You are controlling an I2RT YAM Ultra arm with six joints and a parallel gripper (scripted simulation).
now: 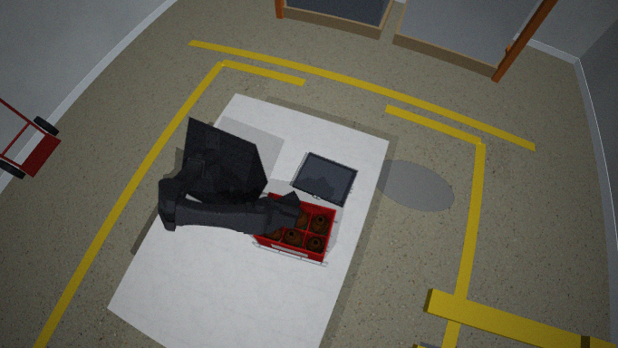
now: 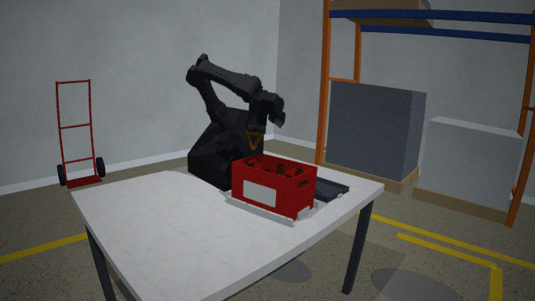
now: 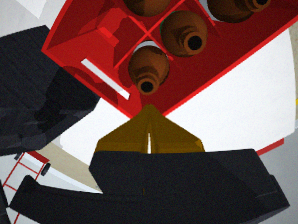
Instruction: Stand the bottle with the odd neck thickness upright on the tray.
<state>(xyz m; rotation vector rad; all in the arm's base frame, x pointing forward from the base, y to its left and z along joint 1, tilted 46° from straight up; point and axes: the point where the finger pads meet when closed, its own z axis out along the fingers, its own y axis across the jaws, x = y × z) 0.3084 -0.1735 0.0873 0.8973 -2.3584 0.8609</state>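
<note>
The red crate (image 1: 290,248) (image 2: 284,204) (image 3: 75,38) stands on the white table (image 1: 204,272) (image 2: 157,219) and holds brown bottles upright in its cells. The dark tray (image 1: 323,178) (image 2: 330,188) lies empty beside the crate. My gripper (image 2: 254,146) (image 3: 149,110) is shut on nothing and hangs above the crate's edge nearest the robot base. My arm hides part of the crate in the top view.
The robot's black base (image 1: 222,163) (image 2: 220,153) stands on the table behind the crate. The crate sits in a low grey holder (image 2: 259,212). The table's edge runs close past the crate and tray. A red hand truck (image 2: 76,133) and shelving stand off the table.
</note>
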